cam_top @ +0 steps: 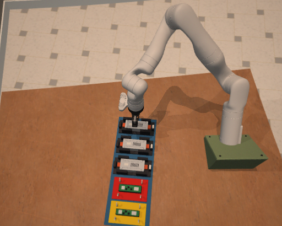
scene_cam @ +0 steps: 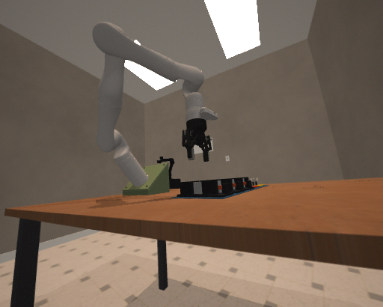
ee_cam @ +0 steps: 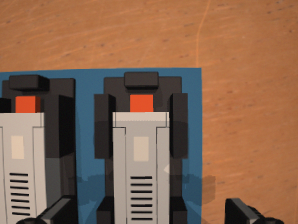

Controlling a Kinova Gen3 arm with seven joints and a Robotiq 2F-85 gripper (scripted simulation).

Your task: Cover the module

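All 3 covers sit in their holders; the yellow base plate's (cam_top: 113, 214) module (cam_top: 128, 212) is bare. The wide-open, empty pincer (scene_cam: 198, 153) hangs above the farthest cover (cam_top: 137, 124), probably centred.
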